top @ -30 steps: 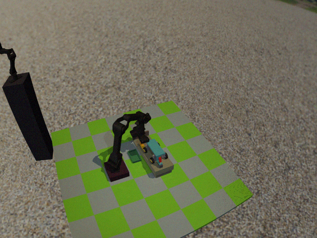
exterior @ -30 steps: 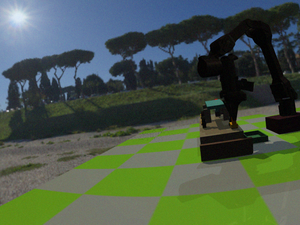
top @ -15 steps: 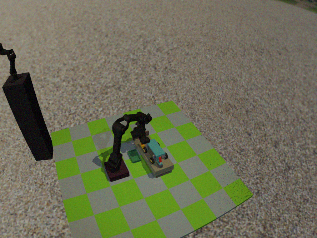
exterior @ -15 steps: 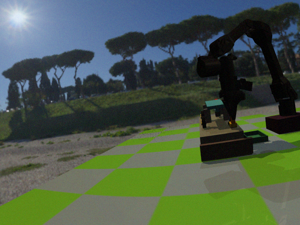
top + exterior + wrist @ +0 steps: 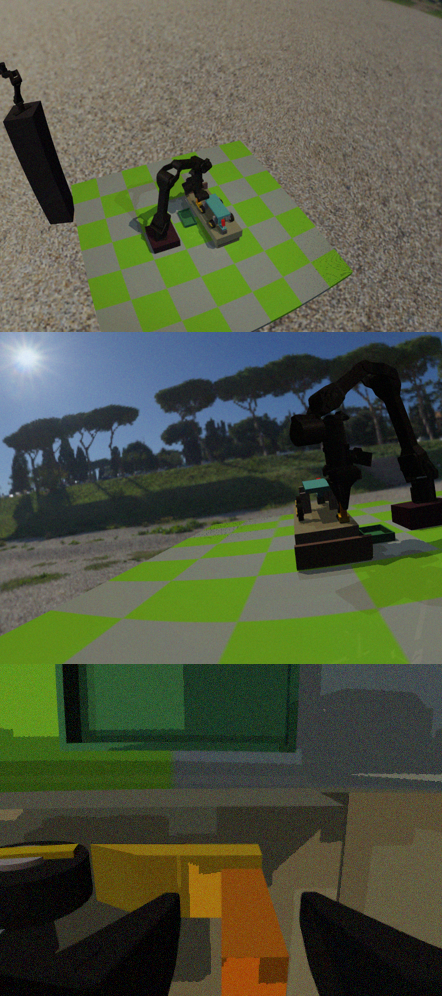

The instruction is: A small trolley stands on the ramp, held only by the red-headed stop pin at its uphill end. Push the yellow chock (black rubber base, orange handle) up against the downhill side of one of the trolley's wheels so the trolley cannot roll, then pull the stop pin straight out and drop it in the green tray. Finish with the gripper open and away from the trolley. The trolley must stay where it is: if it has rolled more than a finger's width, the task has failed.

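Observation:
The yellow chock (image 5: 198,202) (image 5: 343,517) (image 5: 135,871) stands on the ramp (image 5: 233,233) (image 5: 317,526) (image 5: 395,899), its wedge end right at the downhill side of a trolley wheel (image 5: 55,889); a hairline gap cannot be ruled out. My gripper (image 5: 343,507) (image 5: 240,907) is open around the orange handle (image 5: 250,914), with space on both sides of it. The teal-topped trolley (image 5: 217,206) (image 5: 314,485) stands uphill of the chock. The red-headed stop pin (image 5: 223,223) is upright at its uphill end. The chock's black rubber base is hidden. The green tray (image 5: 189,225) (image 5: 387,537) (image 5: 294,709) holds nothing that I see.
The tray lies beside the ramp, on the side of the arm's base (image 5: 163,243) (image 5: 415,516). A brown end board (image 5: 333,553) crosses the ramp's low end. A tall dark pillar (image 5: 34,160) with another arm on top stands beyond the checkered floor (image 5: 150,278).

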You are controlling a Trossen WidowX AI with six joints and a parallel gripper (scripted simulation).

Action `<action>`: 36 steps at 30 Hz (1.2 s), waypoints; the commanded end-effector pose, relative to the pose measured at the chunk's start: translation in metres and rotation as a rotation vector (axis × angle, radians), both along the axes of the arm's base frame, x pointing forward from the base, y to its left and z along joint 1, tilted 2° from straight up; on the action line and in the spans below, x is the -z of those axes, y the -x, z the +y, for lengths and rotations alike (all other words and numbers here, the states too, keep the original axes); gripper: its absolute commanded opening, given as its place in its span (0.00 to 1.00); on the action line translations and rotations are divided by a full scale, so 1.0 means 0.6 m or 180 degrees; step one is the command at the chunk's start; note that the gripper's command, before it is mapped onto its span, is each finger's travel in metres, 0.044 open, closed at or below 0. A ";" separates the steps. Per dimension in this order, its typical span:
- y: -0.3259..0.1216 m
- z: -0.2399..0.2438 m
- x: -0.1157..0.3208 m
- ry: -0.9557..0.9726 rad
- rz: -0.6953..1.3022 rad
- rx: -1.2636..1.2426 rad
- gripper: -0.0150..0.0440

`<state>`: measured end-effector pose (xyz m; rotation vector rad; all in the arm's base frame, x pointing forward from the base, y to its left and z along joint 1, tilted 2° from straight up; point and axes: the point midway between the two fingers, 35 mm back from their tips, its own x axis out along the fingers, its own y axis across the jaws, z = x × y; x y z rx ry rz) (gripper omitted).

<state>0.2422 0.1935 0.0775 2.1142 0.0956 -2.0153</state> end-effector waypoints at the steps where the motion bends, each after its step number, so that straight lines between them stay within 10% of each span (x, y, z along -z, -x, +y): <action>1: 0.000 0.002 -0.010 0.0004 -0.0006 0.0004 0.58; 17: 0.006 0.012 -0.098 0.0021 -0.0004 0.0001 0.58; 21: 0.009 0.009 -0.085 0.0026 0.0016 -0.0008 0.75; 25: -0.012 -0.001 -0.109 -0.0183 -0.0135 0.0390 0.58; 36: -0.091 -0.142 -0.142 -0.0116 -0.0539 0.2347 0.58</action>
